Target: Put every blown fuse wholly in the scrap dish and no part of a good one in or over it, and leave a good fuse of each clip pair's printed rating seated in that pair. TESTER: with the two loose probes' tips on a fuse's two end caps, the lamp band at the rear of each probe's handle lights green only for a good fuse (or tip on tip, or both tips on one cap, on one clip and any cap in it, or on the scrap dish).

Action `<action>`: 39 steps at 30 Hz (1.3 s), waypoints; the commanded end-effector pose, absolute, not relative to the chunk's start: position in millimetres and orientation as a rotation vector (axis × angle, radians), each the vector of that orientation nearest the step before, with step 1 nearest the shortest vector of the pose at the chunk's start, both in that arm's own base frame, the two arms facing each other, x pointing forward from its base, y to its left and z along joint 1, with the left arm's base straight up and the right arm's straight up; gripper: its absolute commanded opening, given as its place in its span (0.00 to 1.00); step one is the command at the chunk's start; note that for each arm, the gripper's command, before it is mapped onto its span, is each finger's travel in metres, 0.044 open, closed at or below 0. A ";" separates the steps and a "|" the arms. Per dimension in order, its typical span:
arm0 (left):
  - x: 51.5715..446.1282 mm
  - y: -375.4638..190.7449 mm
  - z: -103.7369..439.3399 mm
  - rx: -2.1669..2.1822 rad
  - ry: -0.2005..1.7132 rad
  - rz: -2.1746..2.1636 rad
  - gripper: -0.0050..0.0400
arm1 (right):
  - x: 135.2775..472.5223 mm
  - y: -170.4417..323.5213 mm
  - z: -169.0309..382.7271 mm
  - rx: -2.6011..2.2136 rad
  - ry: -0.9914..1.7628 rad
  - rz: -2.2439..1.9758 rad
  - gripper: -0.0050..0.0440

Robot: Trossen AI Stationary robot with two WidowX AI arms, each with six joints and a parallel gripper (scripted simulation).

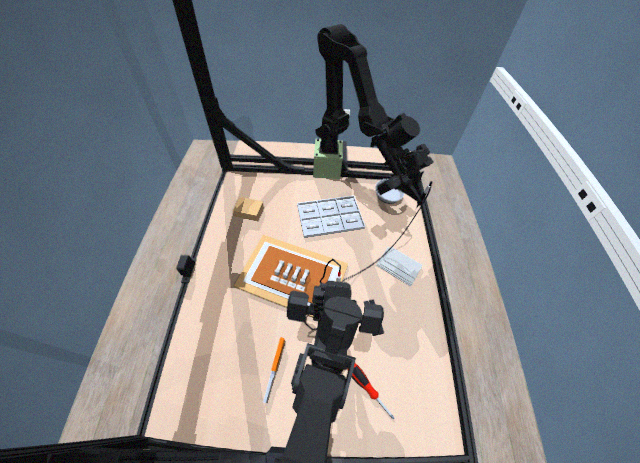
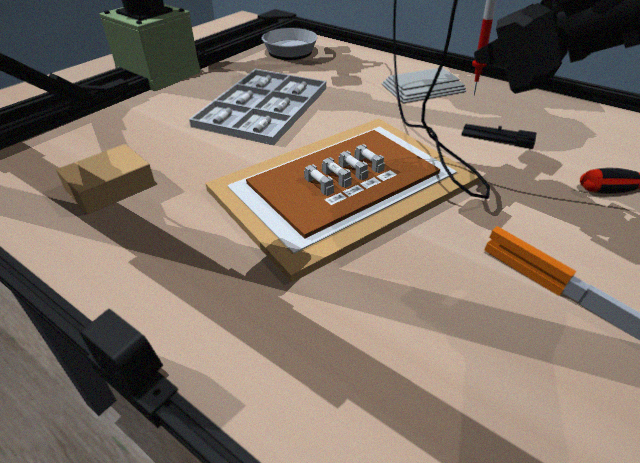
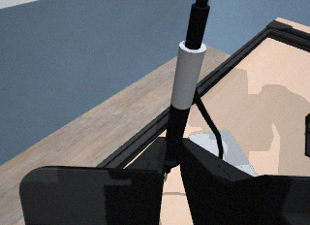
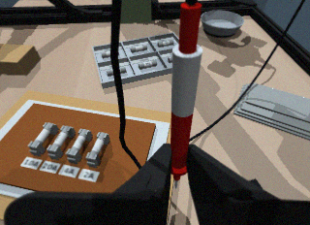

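Observation:
My left gripper (image 1: 421,200) (image 3: 171,144) is shut on the black probe (image 3: 188,81), beside the scrap dish (image 1: 390,200) (image 2: 290,49) (image 4: 222,29). My right gripper (image 2: 479,61) (image 4: 177,150) is shut on the red probe (image 2: 484,32) (image 4: 181,138), raised beyond the board's edge. Both bands look white, not green. The brown board (image 1: 268,264) (image 2: 305,215) (image 4: 29,118) has clip pairs marked 10A, 20A, 4A and 2A; each holds a fuse. The grey tray (image 1: 305,234) (image 2: 232,132) (image 4: 103,83) has a fuse in each compartment. No fuse shows in the dish's visible part.
Black cables hang beside the board. A stack of grey sheets (image 1: 400,266) (image 2: 423,86) (image 4: 278,111), a wooden block (image 1: 249,208) (image 2: 105,176), a black clip-like bar (image 2: 498,135), an orange-handled tool (image 1: 278,355) (image 2: 529,259) and a red screwdriver (image 1: 373,391) (image 2: 612,180) lie around.

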State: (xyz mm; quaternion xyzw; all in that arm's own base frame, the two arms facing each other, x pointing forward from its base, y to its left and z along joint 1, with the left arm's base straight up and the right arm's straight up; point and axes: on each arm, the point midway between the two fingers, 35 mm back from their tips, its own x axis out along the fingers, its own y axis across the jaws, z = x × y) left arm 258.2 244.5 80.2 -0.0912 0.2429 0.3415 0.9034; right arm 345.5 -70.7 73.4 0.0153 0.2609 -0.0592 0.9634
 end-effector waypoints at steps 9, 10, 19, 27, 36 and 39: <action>260.3 236.1 83.5 -0.179 0.485 0.688 0.00 | 343.7 -52.4 76.1 0.026 0.503 -0.101 0.00; 260.3 236.1 83.5 -0.179 0.485 0.688 0.00 | 343.7 -52.4 76.1 0.026 0.503 -0.101 0.00; 265.6 213.5 79.6 -0.166 0.490 0.638 0.00 | 340.1 -29.4 68.9 0.021 0.508 -0.073 0.00; 269.3 198.1 77.0 -0.158 0.492 0.603 0.00 | 337.2 -13.9 60.2 0.017 0.523 -0.055 0.00; 275.0 175.1 73.3 -0.145 0.495 0.549 0.00 | 333.7 9.1 54.4 0.009 0.523 -0.027 0.00; 276.9 167.4 72.0 -0.140 0.496 0.531 0.00 | 332.5 16.7 52.5 0.007 0.523 -0.018 0.00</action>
